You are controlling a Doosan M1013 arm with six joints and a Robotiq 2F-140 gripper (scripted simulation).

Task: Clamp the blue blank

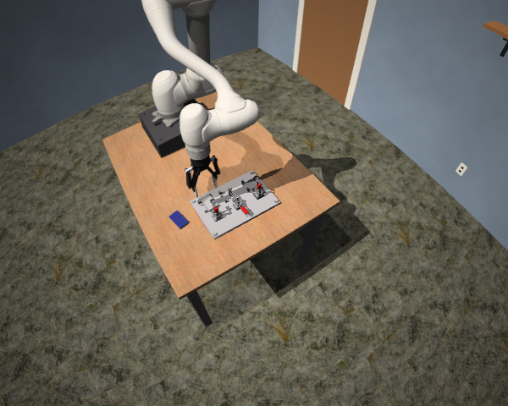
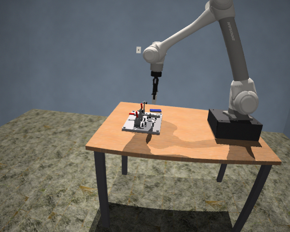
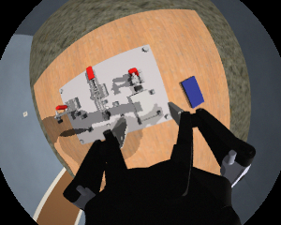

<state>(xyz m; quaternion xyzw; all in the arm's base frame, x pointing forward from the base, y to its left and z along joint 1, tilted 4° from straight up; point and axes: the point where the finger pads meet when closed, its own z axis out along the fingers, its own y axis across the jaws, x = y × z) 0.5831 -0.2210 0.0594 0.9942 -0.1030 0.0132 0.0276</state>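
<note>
The blue blank (image 1: pixel 179 219) (image 2: pixel 155 110) (image 3: pixel 192 92) lies flat on the wooden worktop (image 1: pixel 167 249) (image 2: pixel 190 120) (image 3: pixel 178 42), just beside the pale fixture plate (image 1: pixel 228 225) (image 2: pixel 128 126) (image 3: pixel 122 61) and outside every nest. The pincer (image 1: pixel 206 189) (image 2: pixel 153 101) (image 3: pixel 147 116) points down above the plate's edge on the robot's side, its fingers partway apart, with nothing visible between them.

Three toggle clamps stand on the plate. The middle clamp's red handle (image 1: pixel 244 210) (image 2: pixel 131 113) (image 3: pixel 90 73) lies low, pointing away from the arm's black base (image 1: pixel 162 146) (image 2: pixel 236 132). The red handle nearest the blank (image 1: pixel 216 210) (image 2: pixel 141 106) (image 3: pixel 133 71) and the red handle farthest from it (image 1: pixel 259 186) (image 2: pixel 136 114) (image 3: pixel 61 108) stand up. The nests are too small and shadowed to tell where the finished part is, or whether any clamp is locked.
</note>
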